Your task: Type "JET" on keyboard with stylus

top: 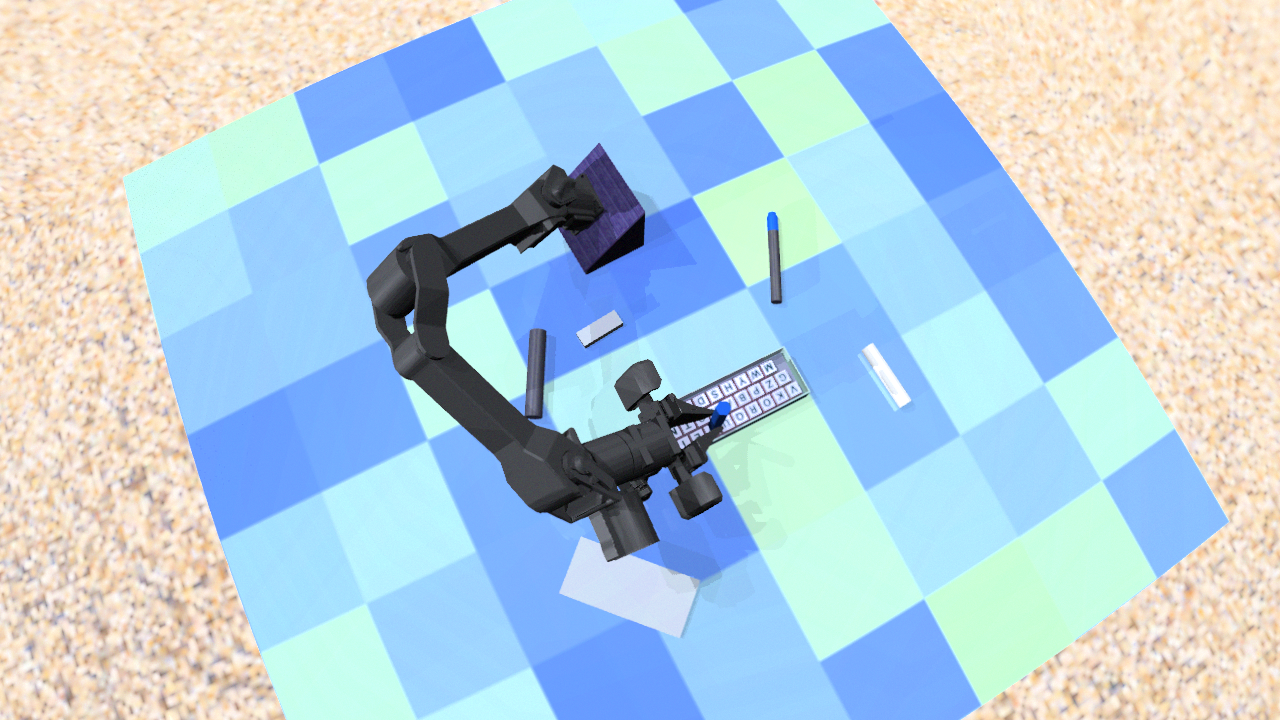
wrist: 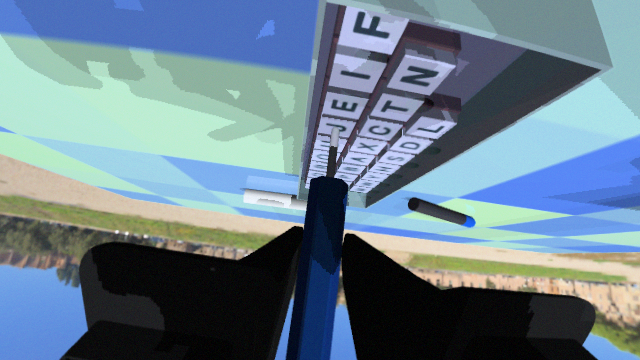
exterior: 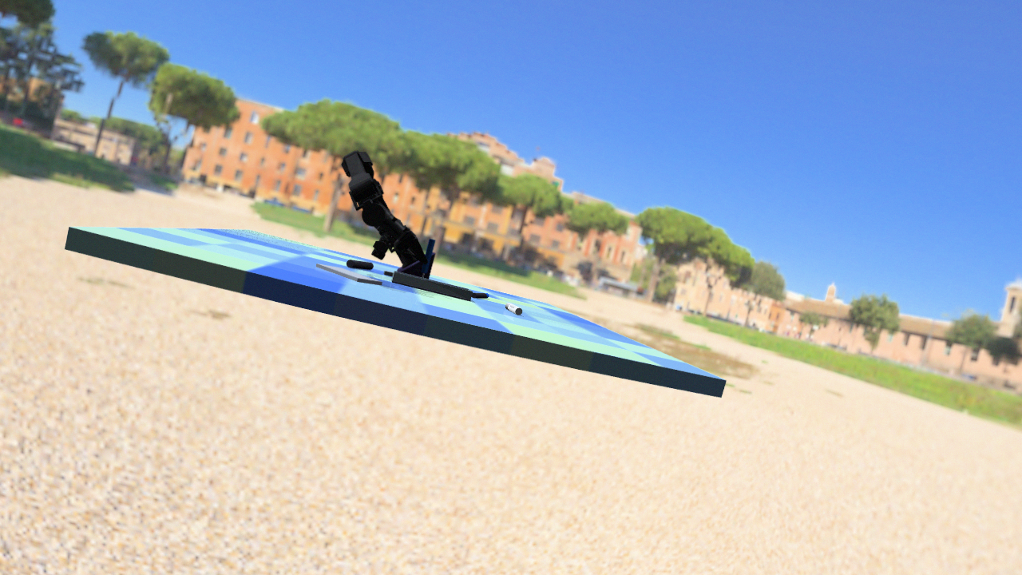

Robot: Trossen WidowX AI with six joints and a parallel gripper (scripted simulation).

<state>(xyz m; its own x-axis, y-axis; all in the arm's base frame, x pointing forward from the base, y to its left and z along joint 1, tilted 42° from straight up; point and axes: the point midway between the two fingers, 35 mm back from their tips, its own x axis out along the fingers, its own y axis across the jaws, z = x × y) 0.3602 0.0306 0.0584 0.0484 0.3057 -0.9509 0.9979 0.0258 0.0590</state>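
Note:
The small keyboard (top: 771,379) (exterior: 439,287) (wrist: 400,107) lies flat on the checkered table (top: 984,465). My gripper (top: 699,420) (wrist: 322,239) is shut on the blue stylus (top: 719,411) (exterior: 429,257) (wrist: 324,205) and holds it nearly upright over the keyboard's left end. In the wrist view the stylus's thin pale tip (wrist: 334,139) sits at the near edge of the J key (wrist: 327,121), with the E key (wrist: 346,106) just beyond and the T key (wrist: 401,106) in the neighbouring row. I cannot tell whether the key is pressed down.
A second grey pen with a blue cap (top: 774,259) (wrist: 440,212) lies behind the keyboard. A white bar (top: 886,376) (wrist: 267,198) lies to its right. A dark cylinder (top: 535,371), a small pale block (top: 599,327), a purple wedge (top: 617,223) and a pale sheet (top: 626,591) lie around the arm.

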